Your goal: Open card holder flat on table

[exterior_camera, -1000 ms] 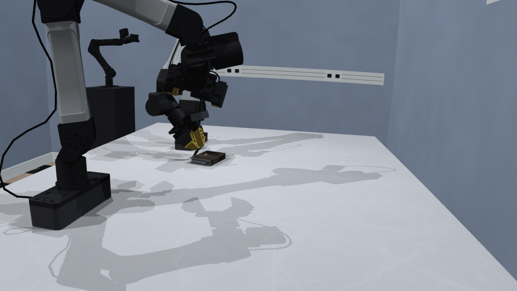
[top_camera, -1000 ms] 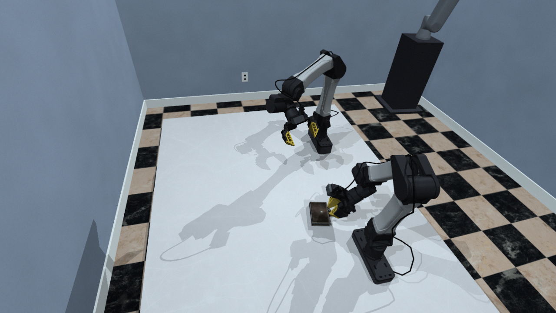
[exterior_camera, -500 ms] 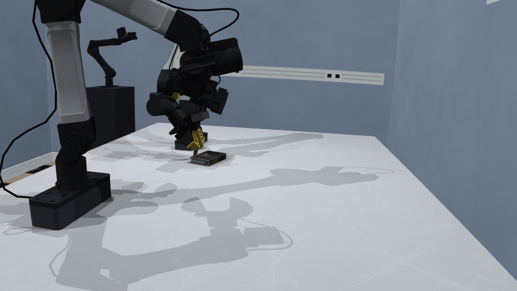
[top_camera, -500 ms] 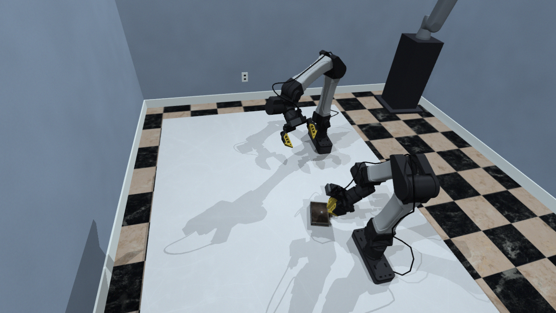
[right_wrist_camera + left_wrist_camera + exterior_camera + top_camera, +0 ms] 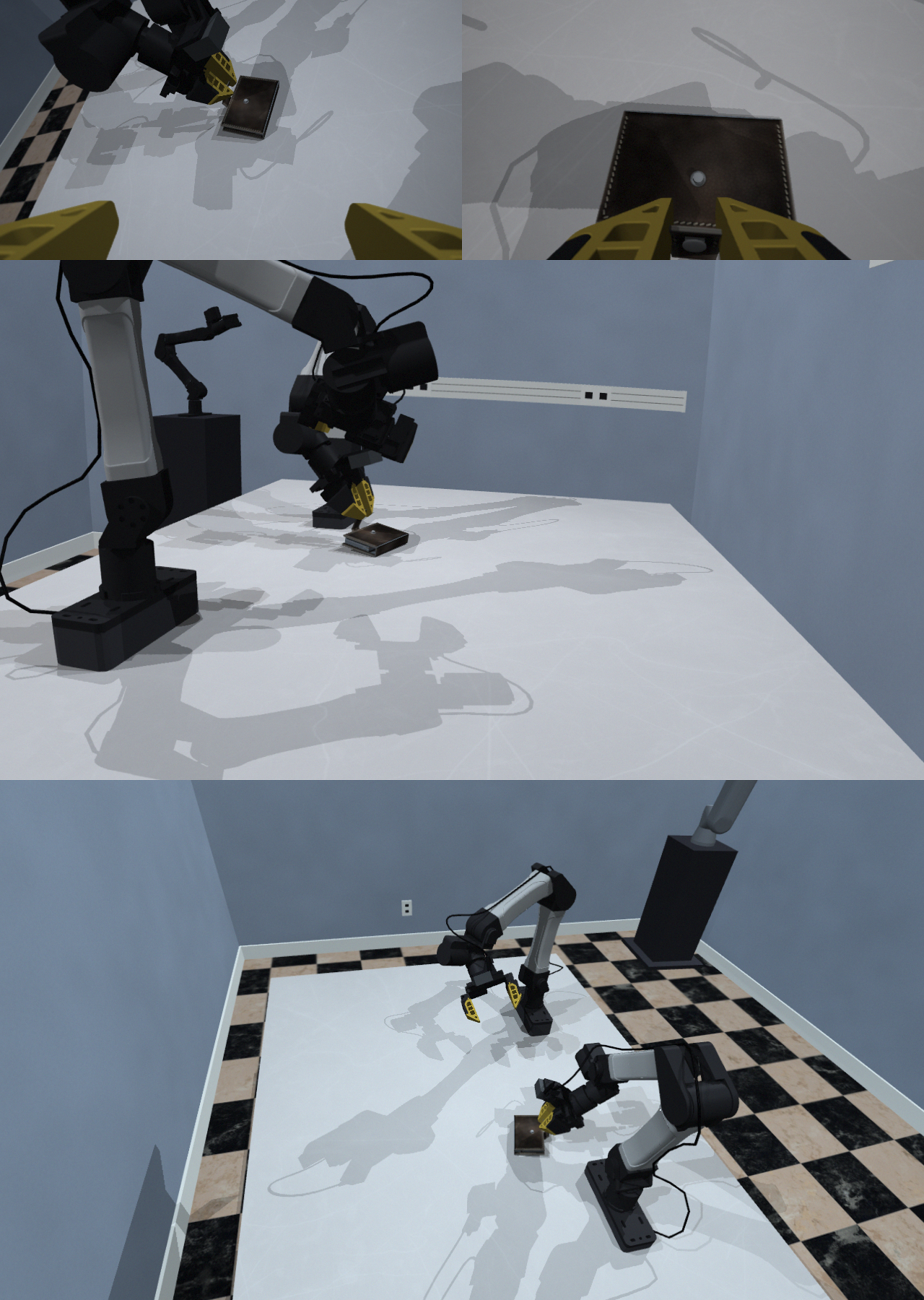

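We've got the card holder (image 5: 529, 1134) (image 5: 381, 534) (image 5: 664, 152) (image 5: 254, 106) lying flat, cover closed, on the white table (image 5: 323, 1038) (image 5: 646, 648) (image 5: 823, 40) (image 5: 144, 224), w/ its short strap (image 5: 355, 525) (image 5: 694, 245) (image 5: 226, 101) poking out on the side facing the L gripper (image 5: 544, 1129) (image 5: 363, 515) (image 5: 694, 200) (image 5: 234, 87). That hand's fingers are down to a narrow gap, clamped on the strap, tips over the cover's edge in the wrist view; exact contact w/ the cover we can't tell. The round stud (image 5: 531, 1131) (image 5: 373, 532) (image 5: 698, 178) (image 5: 245, 101) sits between the tips and the far edge, approx. mid-cover. Our R gripper (image 5: 497, 1014) (image 5: 359, 435) (image 5: 231, 206) is wide open, nothing in it, raised well apart from the holder. Re: room, the holder's inboard of all table edges, nearer the arm-base side than the opp. long side; there's a broad stretch of tabletop past its far edge, and the L arm base (image 5: 636, 1242) (image 5: 330, 520) stands on the strap side.
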`<state>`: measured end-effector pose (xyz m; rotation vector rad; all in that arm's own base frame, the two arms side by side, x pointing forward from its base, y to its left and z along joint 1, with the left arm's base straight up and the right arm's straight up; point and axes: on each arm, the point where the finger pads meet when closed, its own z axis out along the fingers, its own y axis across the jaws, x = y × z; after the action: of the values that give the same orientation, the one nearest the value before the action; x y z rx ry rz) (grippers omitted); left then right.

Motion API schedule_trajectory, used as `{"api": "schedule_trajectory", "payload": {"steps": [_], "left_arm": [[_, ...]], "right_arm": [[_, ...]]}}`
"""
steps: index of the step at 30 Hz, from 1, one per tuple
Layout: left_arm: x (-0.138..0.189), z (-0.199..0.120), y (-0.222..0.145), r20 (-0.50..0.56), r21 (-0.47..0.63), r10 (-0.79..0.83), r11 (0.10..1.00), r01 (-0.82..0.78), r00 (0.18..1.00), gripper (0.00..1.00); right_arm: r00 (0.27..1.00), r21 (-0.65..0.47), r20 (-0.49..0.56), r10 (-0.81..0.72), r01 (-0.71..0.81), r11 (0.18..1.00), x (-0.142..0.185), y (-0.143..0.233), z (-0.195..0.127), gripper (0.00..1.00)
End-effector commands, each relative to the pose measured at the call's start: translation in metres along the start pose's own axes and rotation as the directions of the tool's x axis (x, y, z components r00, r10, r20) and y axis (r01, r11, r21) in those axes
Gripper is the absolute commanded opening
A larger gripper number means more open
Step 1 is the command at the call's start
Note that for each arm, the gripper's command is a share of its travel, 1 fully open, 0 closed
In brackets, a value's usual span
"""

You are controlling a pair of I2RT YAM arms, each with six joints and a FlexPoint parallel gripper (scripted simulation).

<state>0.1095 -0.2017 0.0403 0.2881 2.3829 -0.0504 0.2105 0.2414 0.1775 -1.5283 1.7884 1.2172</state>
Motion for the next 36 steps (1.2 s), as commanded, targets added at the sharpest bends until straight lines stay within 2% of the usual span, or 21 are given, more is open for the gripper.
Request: {"api": "schedule_trajectory", "payload": {"steps": [1, 5, 11, 19, 36], "left_arm": [[-0.022, -0.009, -0.005, -0.008, 0.026, 0.038, 0.999, -0.038, 0.999, 0.08], [-0.045, -0.013, -0.004, -0.007, 0.028, 0.003, 1.000, -0.003, 1.000, 0.08], [-0.061, -0.014, -0.005, 0.001, 0.022, -0.048, 0.999, 0.048, 0.999, 0.08], [-0.063, -0.014, -0.006, 0.000, 0.023, -0.048, 0.999, 0.048, 0.999, 0.08], [-0.108, 0.015, -0.009, 0.007, 0.034, -0.052, 0.998, 0.052, 0.999, 0.08]], "right_arm": [[0.994, 0.041, 0.078, -0.073, 0.070, 0.997, -0.032, -0.005, -0.011, 1.00], [0.992, 0.053, 0.095, -0.085, 0.080, 0.995, -0.039, -0.007, -0.016, 1.00], [0.989, 0.061, 0.101, -0.108, 0.102, 0.993, -0.044, -0.006, -0.023, 1.00], [0.986, 0.065, 0.098, -0.133, 0.127, 0.990, -0.047, -0.003, -0.030, 1.00], [0.984, 0.164, 0.079, -0.158, 0.143, 0.976, -0.055, -0.021, -0.051, 1.00]]}}
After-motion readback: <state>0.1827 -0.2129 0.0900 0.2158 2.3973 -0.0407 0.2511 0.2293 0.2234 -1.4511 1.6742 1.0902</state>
